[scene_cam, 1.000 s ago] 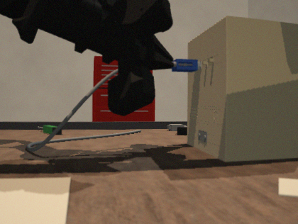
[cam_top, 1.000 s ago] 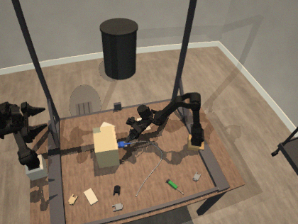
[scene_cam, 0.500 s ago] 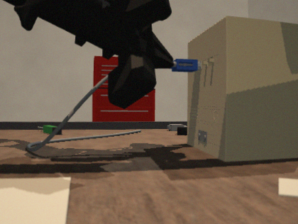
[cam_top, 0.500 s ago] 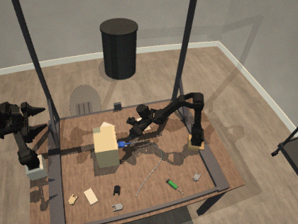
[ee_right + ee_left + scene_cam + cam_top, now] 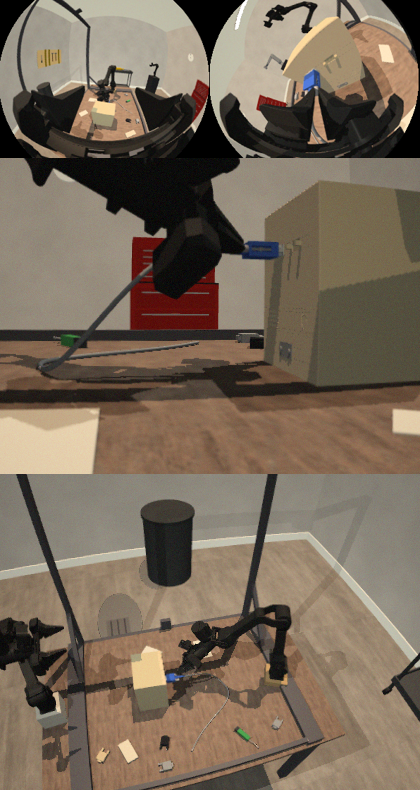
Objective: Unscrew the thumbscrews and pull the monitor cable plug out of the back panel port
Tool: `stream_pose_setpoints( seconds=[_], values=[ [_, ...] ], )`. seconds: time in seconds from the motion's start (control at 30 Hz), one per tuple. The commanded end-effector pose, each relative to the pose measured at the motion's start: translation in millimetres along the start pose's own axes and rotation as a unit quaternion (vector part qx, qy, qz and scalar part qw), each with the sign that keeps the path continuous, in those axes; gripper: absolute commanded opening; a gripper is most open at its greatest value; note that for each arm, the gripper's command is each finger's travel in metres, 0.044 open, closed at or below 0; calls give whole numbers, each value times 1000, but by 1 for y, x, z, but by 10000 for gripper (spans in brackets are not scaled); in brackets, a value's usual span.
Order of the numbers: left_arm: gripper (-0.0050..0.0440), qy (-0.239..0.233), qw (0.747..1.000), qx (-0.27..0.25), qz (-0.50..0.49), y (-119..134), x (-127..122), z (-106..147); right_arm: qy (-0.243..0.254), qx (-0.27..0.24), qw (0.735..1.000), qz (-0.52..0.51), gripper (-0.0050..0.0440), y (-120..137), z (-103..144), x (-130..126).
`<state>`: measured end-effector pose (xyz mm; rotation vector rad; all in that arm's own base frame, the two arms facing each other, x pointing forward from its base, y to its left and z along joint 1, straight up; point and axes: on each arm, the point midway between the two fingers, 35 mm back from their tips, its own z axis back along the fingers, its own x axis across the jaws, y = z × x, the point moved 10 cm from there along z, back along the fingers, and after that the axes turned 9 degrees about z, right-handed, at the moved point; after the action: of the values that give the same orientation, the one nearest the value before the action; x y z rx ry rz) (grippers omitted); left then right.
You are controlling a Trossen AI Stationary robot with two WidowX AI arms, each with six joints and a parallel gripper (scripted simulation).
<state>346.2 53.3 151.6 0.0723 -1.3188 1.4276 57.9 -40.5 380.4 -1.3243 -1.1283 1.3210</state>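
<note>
- At the top view's left, the right arm is cut off by the border; its gripper [image 5: 64,640] [image 5: 110,89] stands wide open, nothing between the fingers.
- Next, the beige box [image 5: 150,674] [image 5: 367,243] [image 5: 316,49] [image 5: 103,114] stands on the wooden tabletop [image 5: 200,724] [image 5: 250,438] [image 5: 82,130].
- Behind it, a black bin [image 5: 169,544] stands on the floor near the wall.
- The blue plug [image 5: 172,677] [image 5: 261,252] [image 5: 311,80] is at the box's back panel; how deeply it sits, and both thumbscrews, are too small to tell.
- The left gripper [image 5: 181,669] [image 5: 244,249] [image 5: 316,90] is nearly closed, pinching the grey cable [image 5: 228,694] [image 5: 92,323] [image 5: 314,130] right behind the plug; the fingers hide part of it.
- Farther right, a green screwdriver [image 5: 243,733] [image 5: 70,340] [image 5: 128,101] lies beyond the cable.
</note>
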Motion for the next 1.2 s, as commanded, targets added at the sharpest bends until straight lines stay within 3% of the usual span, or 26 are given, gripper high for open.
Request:
stream_pose_setpoints(
  seconds=[0.0, 0.13, 0.53, 0.6, 0.8, 1.17],
  values=[
    [0, 13, 999, -5, 29, -6, 10, 2, -2, -1, 1000, 4, 440, -3, 0, 1],
    [0, 15, 999, -5, 33, -6, 10, 2, -2, -1, 1000, 4, 440, -3, 0, 1],
    [288, 15, 999, -5, 33, -6, 10, 2, -2, -1, 1000, 4, 440, -3, 0, 1],
    [288, 15, 999, -5, 33, -6, 10, 2, -2, -1, 1000, 4, 440, -3, 0, 1],
    [432, 15, 999, -5, 33, -6, 10, 2, -2, -1, 1000, 4, 440, -3, 0, 1],
    [440, 15, 999, -5, 33, -6, 10, 2, -2, -1, 1000, 4, 440, -3, 0, 1]
  ],
)
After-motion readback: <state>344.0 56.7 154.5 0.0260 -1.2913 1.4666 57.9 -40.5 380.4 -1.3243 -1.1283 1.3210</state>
